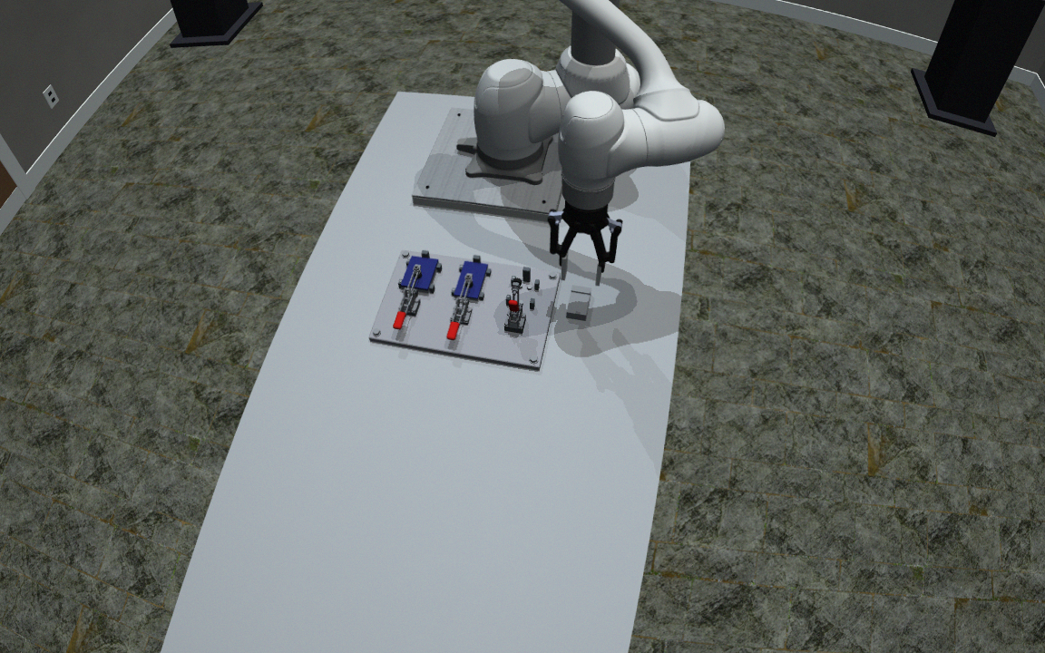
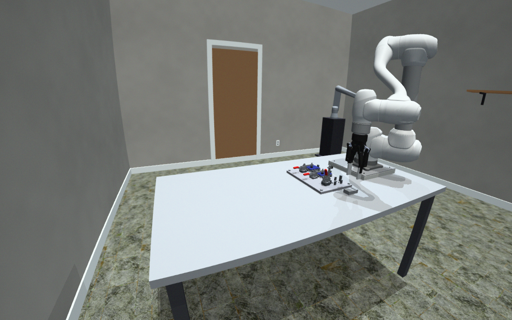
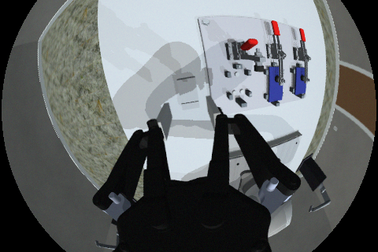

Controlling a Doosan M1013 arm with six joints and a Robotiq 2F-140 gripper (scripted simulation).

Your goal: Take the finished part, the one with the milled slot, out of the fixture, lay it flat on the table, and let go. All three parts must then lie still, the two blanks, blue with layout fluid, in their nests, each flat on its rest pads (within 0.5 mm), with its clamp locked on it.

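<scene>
The small grey slotted metal part (image 1: 579, 303) lies flat on the white bench (image 1: 429, 487); the black end effector (image 1: 583, 264), fingers apart and holding nothing, hangs above it, so only retreat seems left.

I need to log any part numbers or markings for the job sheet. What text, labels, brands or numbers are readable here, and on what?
None: no text can be read in any view.
Fixture plate: plain, no markings.
Finished part, on the table: bare grey, no stamp visible.
Blue blanks and red clamp handles: unlabelled.
Arm and gripper: no brand lettering shows.
</scene>
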